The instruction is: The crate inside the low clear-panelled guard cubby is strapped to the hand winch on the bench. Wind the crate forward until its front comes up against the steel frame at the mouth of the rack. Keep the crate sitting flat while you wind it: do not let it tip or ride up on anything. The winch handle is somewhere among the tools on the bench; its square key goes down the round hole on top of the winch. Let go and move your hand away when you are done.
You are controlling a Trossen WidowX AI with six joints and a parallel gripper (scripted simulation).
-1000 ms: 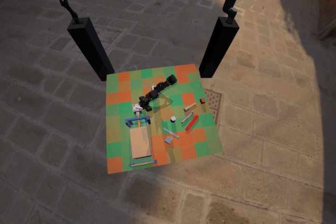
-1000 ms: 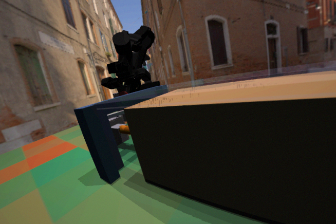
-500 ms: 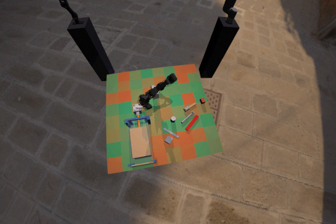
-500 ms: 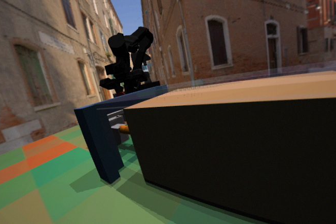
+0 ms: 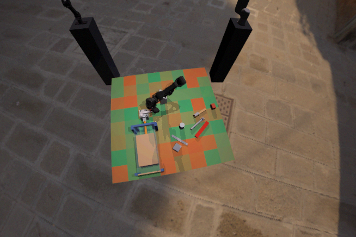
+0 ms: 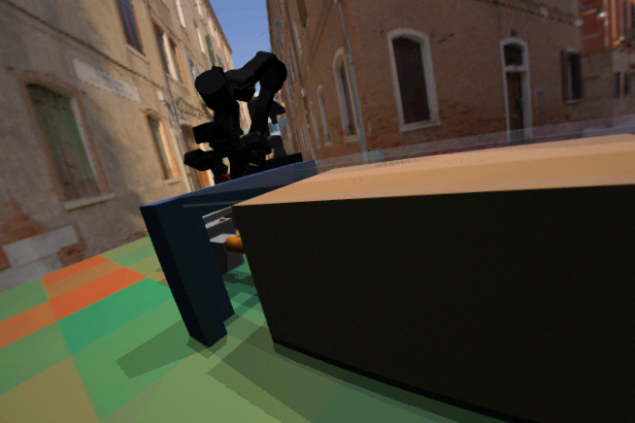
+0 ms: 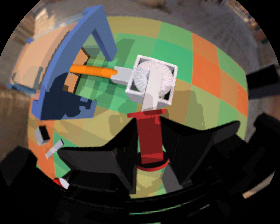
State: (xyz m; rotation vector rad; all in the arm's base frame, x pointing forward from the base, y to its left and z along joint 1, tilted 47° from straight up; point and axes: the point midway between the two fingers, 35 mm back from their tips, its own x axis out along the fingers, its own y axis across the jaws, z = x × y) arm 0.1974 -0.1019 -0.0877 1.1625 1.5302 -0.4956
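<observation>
My gripper [image 5: 151, 110] [image 7: 145, 119] is shut on the red grip [image 7: 149, 145] of the winch handle. The handle's light arm [image 7: 151, 93] reaches over the top of the grey winch [image 5: 143, 114] [image 7: 140, 92]. The key end and the hole are hidden under the arm. An orange strap [image 5: 145, 130] [image 6: 234, 244] [image 7: 93, 71] runs from the winch through the blue frame [image 5: 137, 125] [image 6: 179, 264] to the crate [image 5: 147, 149] [image 6: 378, 259] [image 7: 38, 62]. The crate sits flat inside the clear cubby, its front a short gap behind the frame.
Right of the cubby lie a flat bar [image 5: 179, 139], a grey block [image 5: 177, 147], a white cylinder [image 5: 181, 125], a wrench-like tool [image 5: 196, 124], a red bar [image 5: 201, 129], a wooden-handled tool [image 5: 200, 112] and a red cube [image 5: 213, 106]. Two dark pillars stand behind the bench.
</observation>
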